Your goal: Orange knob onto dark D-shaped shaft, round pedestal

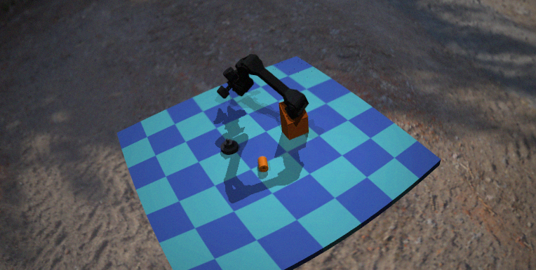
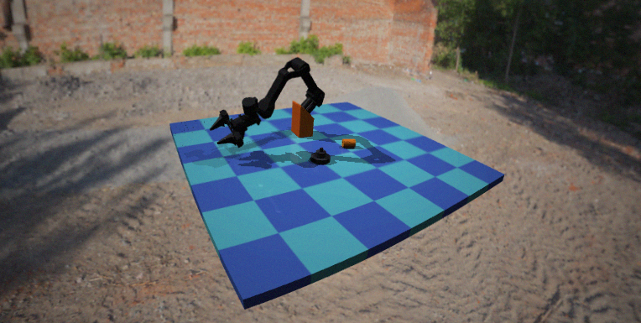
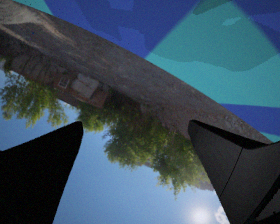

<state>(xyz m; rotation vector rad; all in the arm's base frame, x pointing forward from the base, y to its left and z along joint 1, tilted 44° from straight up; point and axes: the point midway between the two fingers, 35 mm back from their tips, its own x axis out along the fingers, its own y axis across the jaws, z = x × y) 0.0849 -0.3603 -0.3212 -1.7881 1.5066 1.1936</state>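
The orange knob (image 1: pixel 262 163) (image 2: pixel 348 143) is a small cylinder lying on its side on the checkered board, with a dark hole in the end that faces the top view. The round dark pedestal (image 1: pixel 229 147) (image 2: pixel 320 157) stands on the board near the knob, with its short shaft (image 1: pixel 228 141) (image 2: pixel 320 149) pointing up. My gripper (image 2: pixel 214 136) (image 3: pixel 136 126) is open and empty, with its fingers wide apart. It is above the board's far-left part in the exterior view, well away from knob and pedestal. The shaft's flat side cannot be made out. The wrist view shows neither knob nor pedestal.
An orange block (image 1: pixel 295 127) (image 2: pixel 301 124) with a slanted top stands on the board beside the arm's base, behind the knob and pedestal. The checkered board (image 1: pixel 210 230) (image 2: pixel 322 240) ends in raised edges above the ground. The arm's shadow falls around the knob and pedestal.
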